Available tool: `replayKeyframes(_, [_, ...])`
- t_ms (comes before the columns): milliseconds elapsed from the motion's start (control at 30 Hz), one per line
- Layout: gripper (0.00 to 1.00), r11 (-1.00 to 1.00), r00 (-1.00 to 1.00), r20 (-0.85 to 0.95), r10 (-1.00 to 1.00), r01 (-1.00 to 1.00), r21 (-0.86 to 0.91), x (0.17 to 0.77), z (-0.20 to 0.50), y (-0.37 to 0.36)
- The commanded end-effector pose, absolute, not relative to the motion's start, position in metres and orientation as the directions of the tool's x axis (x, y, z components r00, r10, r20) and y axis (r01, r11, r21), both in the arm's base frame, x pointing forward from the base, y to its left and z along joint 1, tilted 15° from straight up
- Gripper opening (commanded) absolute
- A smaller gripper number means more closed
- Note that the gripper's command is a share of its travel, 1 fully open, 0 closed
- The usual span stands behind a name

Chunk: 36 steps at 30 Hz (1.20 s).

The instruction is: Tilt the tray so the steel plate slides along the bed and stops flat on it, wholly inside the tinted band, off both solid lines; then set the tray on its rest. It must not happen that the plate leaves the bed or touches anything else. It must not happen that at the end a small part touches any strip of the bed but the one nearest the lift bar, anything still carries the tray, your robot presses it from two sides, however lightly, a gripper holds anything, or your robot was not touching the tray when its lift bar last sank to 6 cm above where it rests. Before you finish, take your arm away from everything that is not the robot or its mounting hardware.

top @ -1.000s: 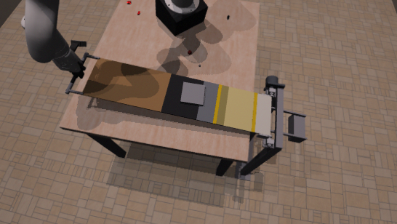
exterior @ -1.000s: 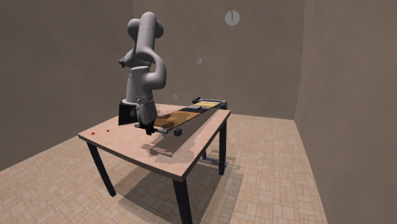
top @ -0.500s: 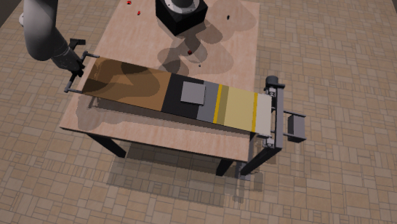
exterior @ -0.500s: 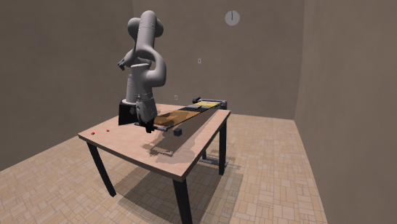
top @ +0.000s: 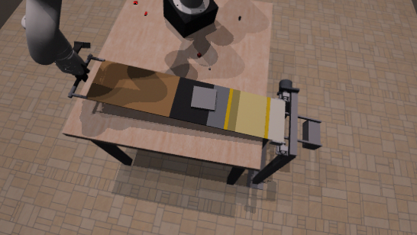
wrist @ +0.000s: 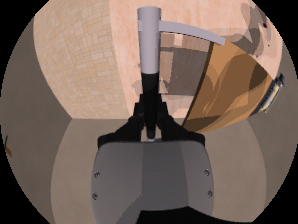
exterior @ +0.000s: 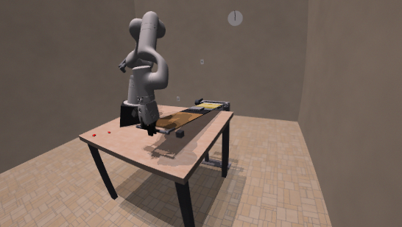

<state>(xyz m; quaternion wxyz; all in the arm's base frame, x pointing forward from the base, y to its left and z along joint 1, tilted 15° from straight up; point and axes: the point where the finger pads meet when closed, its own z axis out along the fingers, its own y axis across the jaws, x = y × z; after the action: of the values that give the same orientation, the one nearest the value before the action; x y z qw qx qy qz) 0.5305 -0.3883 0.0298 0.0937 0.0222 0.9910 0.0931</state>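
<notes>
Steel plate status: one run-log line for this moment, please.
gripper: shut on tray handle | steel plate: flat, short of tinted band | tray: tilted, off rest
</notes>
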Motion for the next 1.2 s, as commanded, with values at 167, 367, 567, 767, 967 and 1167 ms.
replayKeyframes(167, [0.00,0.981,-0.981,-0.182,0.061,0.026,0.190,0.533,0.021,-0.389])
replayKeyframes(367, [0.00,0.981,-0.981,-0.182,0.061,0.026,0.190,0.533,0.020,-0.389])
replayKeyframes(567, [0.00,0.981,-0.981,-0.182,0.061,0.026,0.190,0.522,0.083,-0.390])
replayKeyframes(767, [0.00,0.981,-0.981,-0.182,0.061,0.026,0.190,0.529,0.045,-0.390])
replayKeyframes(967, [0.00,0.981,-0.981,-0.182,0.061,0.026,0.190,0.532,0.027,-0.389])
replayKeyframes(1167, [0.00,0.981,-0.981,-0.182,0.061,0.026,0.190,0.533,0.020,-0.389])
